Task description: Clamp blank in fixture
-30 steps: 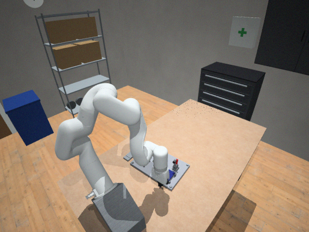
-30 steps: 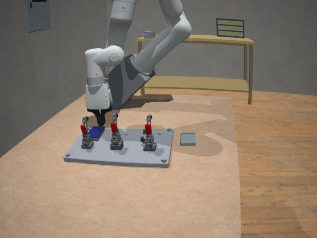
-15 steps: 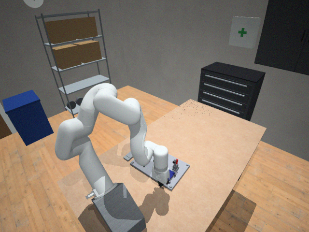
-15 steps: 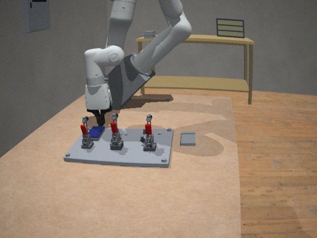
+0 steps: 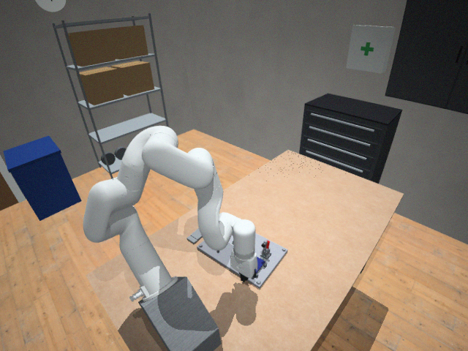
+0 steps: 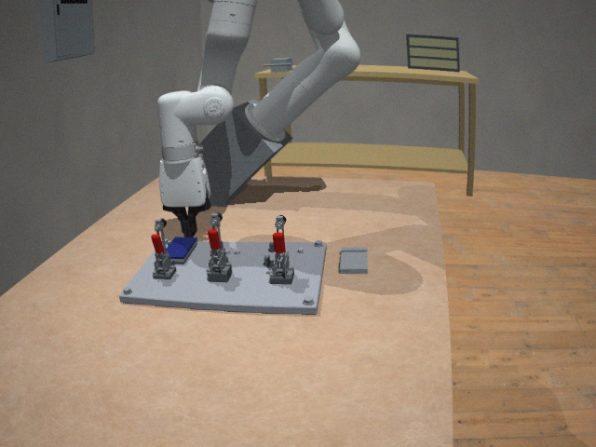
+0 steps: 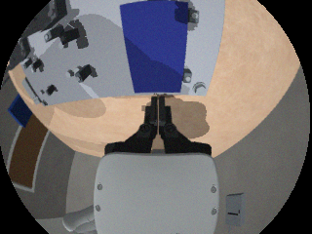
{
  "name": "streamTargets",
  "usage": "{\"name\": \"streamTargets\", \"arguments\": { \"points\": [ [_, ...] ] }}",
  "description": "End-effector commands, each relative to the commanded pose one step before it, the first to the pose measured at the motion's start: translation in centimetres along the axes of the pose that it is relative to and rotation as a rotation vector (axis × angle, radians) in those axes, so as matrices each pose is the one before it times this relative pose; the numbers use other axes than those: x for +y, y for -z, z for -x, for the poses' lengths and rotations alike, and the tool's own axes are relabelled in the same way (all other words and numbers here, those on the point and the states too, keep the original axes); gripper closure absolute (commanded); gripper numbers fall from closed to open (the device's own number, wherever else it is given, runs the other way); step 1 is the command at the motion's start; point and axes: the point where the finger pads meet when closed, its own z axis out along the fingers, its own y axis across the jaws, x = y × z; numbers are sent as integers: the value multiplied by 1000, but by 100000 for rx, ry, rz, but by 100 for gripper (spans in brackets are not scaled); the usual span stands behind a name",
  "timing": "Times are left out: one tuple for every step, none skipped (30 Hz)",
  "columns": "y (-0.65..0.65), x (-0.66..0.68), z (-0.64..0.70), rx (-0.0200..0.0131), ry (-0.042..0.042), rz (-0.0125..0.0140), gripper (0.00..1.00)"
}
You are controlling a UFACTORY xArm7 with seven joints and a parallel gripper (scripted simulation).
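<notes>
Exterior view: the gripper (image 5: 244,278) (image 6: 188,235) (image 7: 158,103) points down, fingers together, beside the blue blank (image 5: 259,264) (image 6: 181,248) (image 7: 156,49).

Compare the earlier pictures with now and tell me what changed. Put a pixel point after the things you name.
Nothing visibly changed. The claw (image 6: 188,235) (image 7: 158,103) stayed shut at the end of the blue blank (image 5: 259,263) (image 6: 180,248) (image 7: 157,49); the slotted part (image 5: 194,237) (image 6: 353,262) and the three red handles stayed as they were.
</notes>
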Motion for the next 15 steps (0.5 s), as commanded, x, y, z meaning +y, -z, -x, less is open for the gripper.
{"name": "streamTargets", "arguments": {
  "points": [
    [101,127,-129,202,-2,280,100],
    [0,0,0,0,0,0,100],
    [0,0,0,0,0,0,100],
    [0,0,-69,0,0,0,100],
    [0,0,-90,0,0,0,100],
    [0,0,-90,0,0,0,100],
    [0,0,-69,0,0,0,100],
    [0,0,-35,0,0,0,100],
    [0,0,-6,0,0,0,100],
    [0,0,0,0,0,0,100],
    [0,0,0,0,0,0,100],
    [0,0,0,0,0,0,100],
    [0,0,0,0,0,0,100],
    [0,0,0,0,0,0,100],
    [0,0,0,0,0,0,100]
  ]
}}
